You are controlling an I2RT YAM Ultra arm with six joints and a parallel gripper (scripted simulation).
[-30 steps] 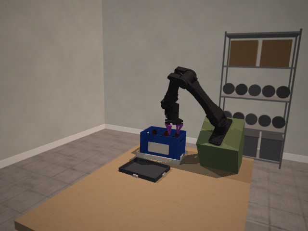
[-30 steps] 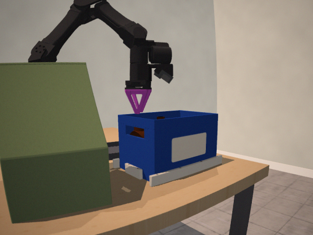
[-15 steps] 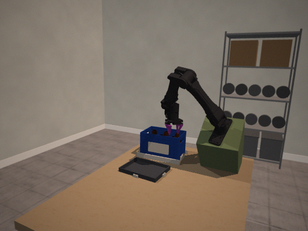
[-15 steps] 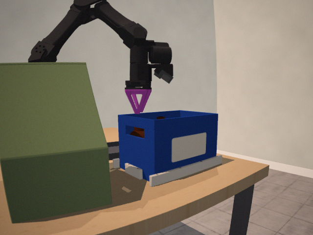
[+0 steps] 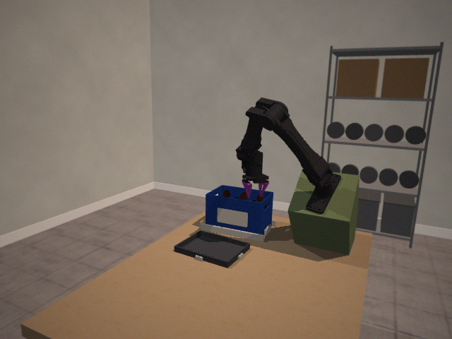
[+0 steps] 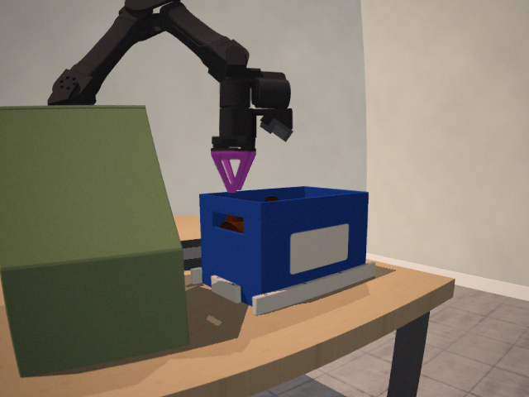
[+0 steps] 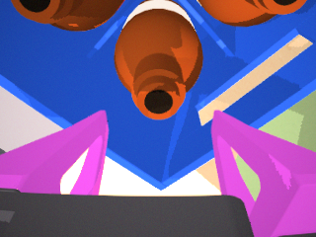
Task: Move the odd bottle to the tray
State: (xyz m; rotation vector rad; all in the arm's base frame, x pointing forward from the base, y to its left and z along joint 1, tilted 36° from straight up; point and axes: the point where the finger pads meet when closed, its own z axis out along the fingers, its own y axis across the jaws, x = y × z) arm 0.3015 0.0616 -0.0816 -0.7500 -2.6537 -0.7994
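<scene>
We find bottles standing in the blue crate [image 5: 260,219] [image 6: 231,260] [image 7: 49,74], but cannot tell which has the odd neck; the task's bottle is not among anything on the tray, which bears no bottle. In the wrist view, one brown bottle [image 7: 158,49] stands at upper centre, its dark mouth towards us, with parts of two others at the upper left and upper right corners.

The gripper [image 5: 254,197] [image 6: 232,190] [image 7: 159,119] points down over the crate's end, right of centre in the top view. We record its fingers moderately wide apart, with nothing gripped; in the wrist view the tips appear below the central bottle's mouth, one to each side.

The crate sits upright at the centre of the top view, with pale strips [image 5: 233,232] [image 6: 316,288] along its foot. The dark tray [image 5: 229,263] lies flat just below it in that frame. Both rest on the wooden table [image 5: 292,292] [image 6: 384,294]. We note the black arm [image 5: 299,142] [image 6: 102,51] mounted on a green block [image 5: 320,233] [image 6: 93,316], right of the crate in the top view.

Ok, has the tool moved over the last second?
No, no visible shift: in the top and exterior views, the tool keeps its place and height against the green block.
</scene>
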